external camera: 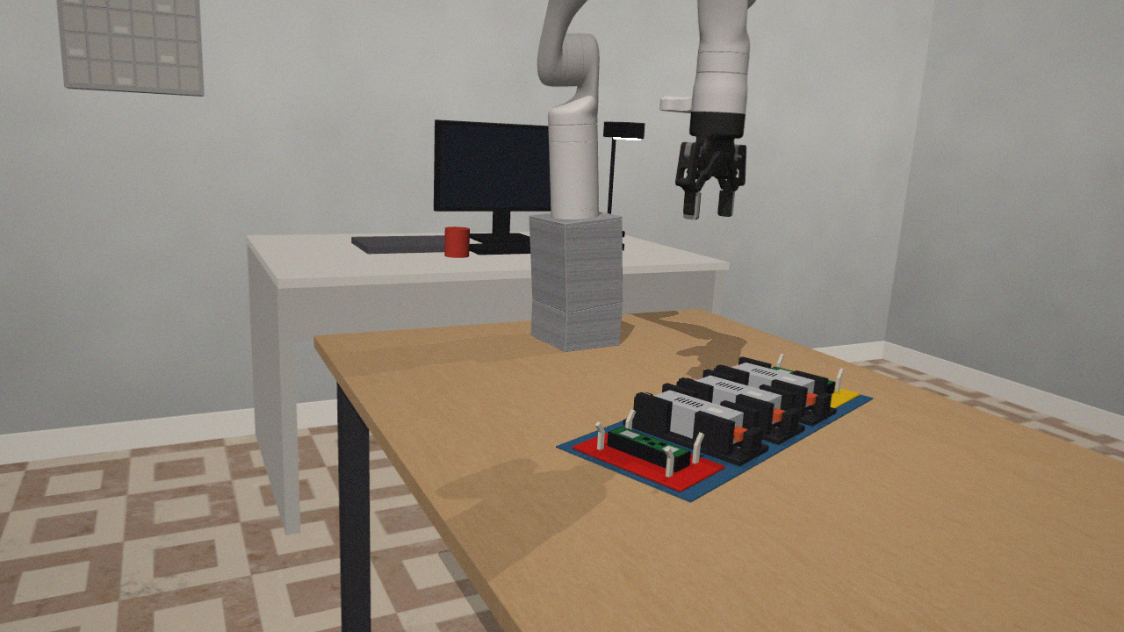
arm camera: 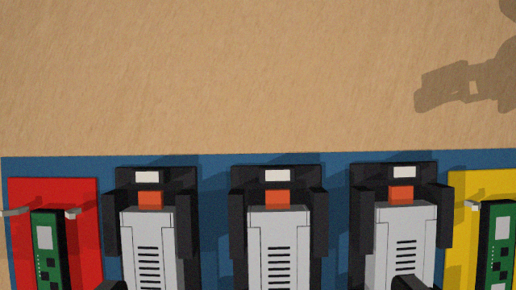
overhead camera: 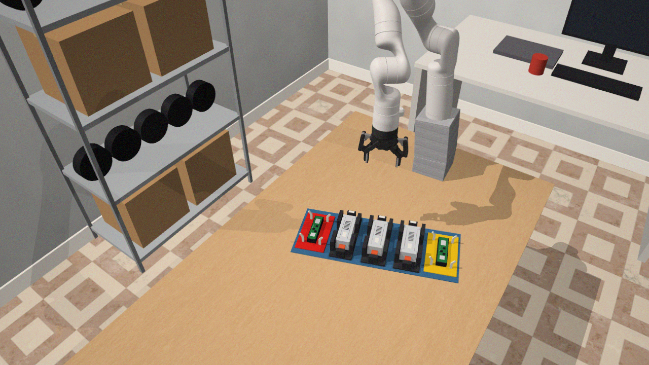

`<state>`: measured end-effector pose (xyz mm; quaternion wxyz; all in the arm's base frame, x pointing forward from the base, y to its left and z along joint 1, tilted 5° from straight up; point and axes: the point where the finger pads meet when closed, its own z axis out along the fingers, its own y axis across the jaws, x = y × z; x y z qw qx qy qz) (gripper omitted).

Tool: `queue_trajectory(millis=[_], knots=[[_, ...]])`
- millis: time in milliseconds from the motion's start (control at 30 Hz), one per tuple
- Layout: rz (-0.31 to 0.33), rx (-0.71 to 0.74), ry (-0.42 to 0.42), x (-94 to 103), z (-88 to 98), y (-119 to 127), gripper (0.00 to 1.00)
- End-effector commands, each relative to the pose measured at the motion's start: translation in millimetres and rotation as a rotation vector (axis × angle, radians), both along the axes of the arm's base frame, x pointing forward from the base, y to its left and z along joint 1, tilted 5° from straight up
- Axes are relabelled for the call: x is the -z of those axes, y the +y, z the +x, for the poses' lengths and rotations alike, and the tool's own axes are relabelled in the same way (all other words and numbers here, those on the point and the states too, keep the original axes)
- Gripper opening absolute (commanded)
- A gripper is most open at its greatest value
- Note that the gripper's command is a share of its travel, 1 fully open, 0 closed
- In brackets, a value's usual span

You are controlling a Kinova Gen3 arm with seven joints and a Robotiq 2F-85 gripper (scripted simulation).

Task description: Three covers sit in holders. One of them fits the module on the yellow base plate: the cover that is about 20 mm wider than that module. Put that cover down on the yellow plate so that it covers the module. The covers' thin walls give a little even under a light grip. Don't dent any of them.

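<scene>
Overhead, the white robot arm (overhead camera: 391, 70) (external camera: 721, 78) holds its black pincer (overhead camera: 382, 162) (external camera: 709, 211) (arm camera: 260, 286) pointing downward above the wooden surface (overhead camera: 272, 295) (external camera: 864, 511) (arm camera: 258, 80), released and grasping nothing, its fingers spread wide. Three pale gray covers, the red-side cover (overhead camera: 347, 229) (external camera: 699, 416) (arm camera: 147, 242), the middle cover (overhead camera: 377, 234) (external camera: 738, 397) (arm camera: 279, 242) and the yellow-side cover (overhead camera: 410, 243) (external camera: 774, 377) (arm camera: 405, 238), sit side by side in black holders (overhead camera: 406, 266) (arm camera: 186, 225) on a blue board (overhead camera: 457, 279) (external camera: 695, 493) (arm camera: 56, 165). Each shows dark vent slots and an orange block at one end. The one that matches the task cannot be told by eye, though all three candidates are seated in the row. At one end of the board lies the yellow base plate (overhead camera: 431, 267) (external camera: 845, 398) (arm camera: 459, 225), its green-topped module (overhead camera: 441, 251) (arm camera: 500, 246) uncovered among four pale posts. At the opposite end, a red plate (overhead camera: 303, 245) (external camera: 683, 481) (arm camera: 85, 242) carries another green-topped board (overhead camera: 315, 229) (external camera: 648, 448) (arm camera: 46, 250), likewise exposed. The pincer is well apart from the covers, with a gray pedestal (overhead camera: 435, 145) (external camera: 577, 275) supporting the arm.
</scene>
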<state>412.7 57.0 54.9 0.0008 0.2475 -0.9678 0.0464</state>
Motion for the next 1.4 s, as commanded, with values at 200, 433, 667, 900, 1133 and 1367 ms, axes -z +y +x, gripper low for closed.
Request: queue_trajectory(millis=[200,433,667,900,1133,1367], knots=[[0.0,0.0,-0.002,3.0,10.8,33.4,1.0],[0.0,0.0,-0.002,3.0,10.8,33.4,1.0],[0.0,0.0,-0.002,3.0,10.8,33.3,1.0],[0.0,0.0,-0.002,3.0,10.8,33.3,1.0],[0.0,0.0,-0.002,19.7,5.5,49.7,1.0],[0.001,0.0,-0.002,44.8,-2.4,74.3,1.0]])
